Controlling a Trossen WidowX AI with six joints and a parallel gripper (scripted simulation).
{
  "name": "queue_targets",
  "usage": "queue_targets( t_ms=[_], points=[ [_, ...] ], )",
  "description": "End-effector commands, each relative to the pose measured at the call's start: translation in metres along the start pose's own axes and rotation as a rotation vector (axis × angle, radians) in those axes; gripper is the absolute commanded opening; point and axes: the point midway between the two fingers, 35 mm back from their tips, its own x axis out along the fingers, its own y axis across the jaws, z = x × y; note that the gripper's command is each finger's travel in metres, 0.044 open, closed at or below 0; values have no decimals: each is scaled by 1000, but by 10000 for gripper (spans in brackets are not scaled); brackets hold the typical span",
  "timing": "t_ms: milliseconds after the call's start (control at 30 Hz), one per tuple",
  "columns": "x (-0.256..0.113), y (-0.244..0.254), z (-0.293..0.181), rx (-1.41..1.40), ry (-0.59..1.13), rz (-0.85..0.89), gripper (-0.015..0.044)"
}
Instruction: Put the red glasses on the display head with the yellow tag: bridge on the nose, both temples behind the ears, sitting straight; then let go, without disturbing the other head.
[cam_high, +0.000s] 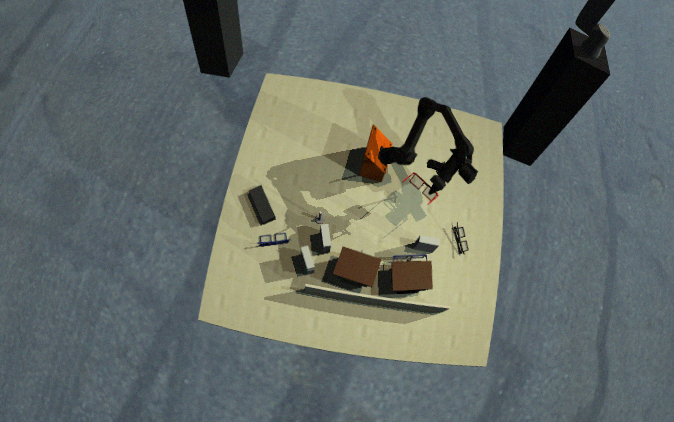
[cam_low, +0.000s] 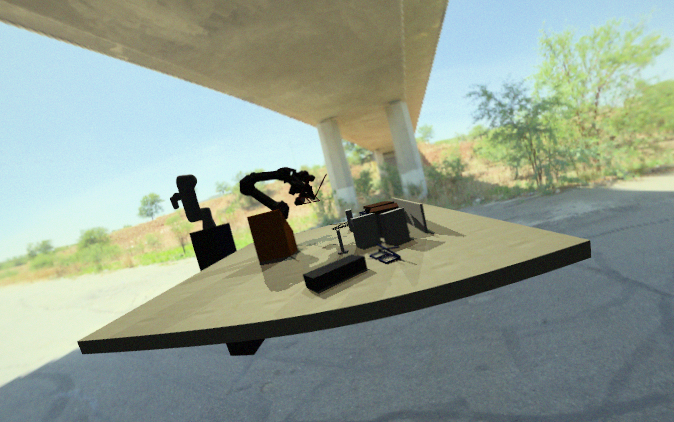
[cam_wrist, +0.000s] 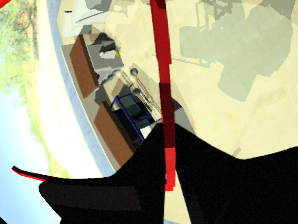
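Note:
My gripper (cam_high: 432, 191) (cam_wrist: 165, 128) is shut on the red glasses (cam_high: 434, 199) (cam_wrist: 161, 45). It holds them in the air on the right, level with the orange block's front end in the top view. The rim runs lengthwise through the wrist view, and one temple tip shows at lower left. In the exterior view the glasses (cam_low: 321, 186) are a thin dark outline. A small pale shape (cam_wrist: 108, 52) with a yellow tag (cam_wrist: 117, 53) shows at upper left in the wrist view. A small post (cam_high: 320, 216) (cam_low: 340, 242) stands left of centre; I cannot tell which head, if either, it is.
Blue glasses (cam_high: 273, 243) (cam_low: 385, 257) lie left, black ones (cam_high: 460, 239) right. Another blue pair (cam_high: 410, 257) (cam_wrist: 115, 103) lies by two brown-topped boxes (cam_high: 357, 267) (cam_high: 412, 275). Pale-topped blocks (cam_high: 325, 236) (cam_high: 307, 259) (cam_high: 427, 244), a black block (cam_high: 261, 205) and a long wall (cam_high: 375, 298) stand around.

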Motion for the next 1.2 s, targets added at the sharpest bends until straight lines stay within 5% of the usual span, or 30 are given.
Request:
queue_targets(
  t_ms=[0,467,1167],
  points=[
    [0,0,-1,-6,2,0,0],
    [3,0,-1,-22,-13,-9,0],
    [72,12,7,-276,-219,-266,0]
  ],
)
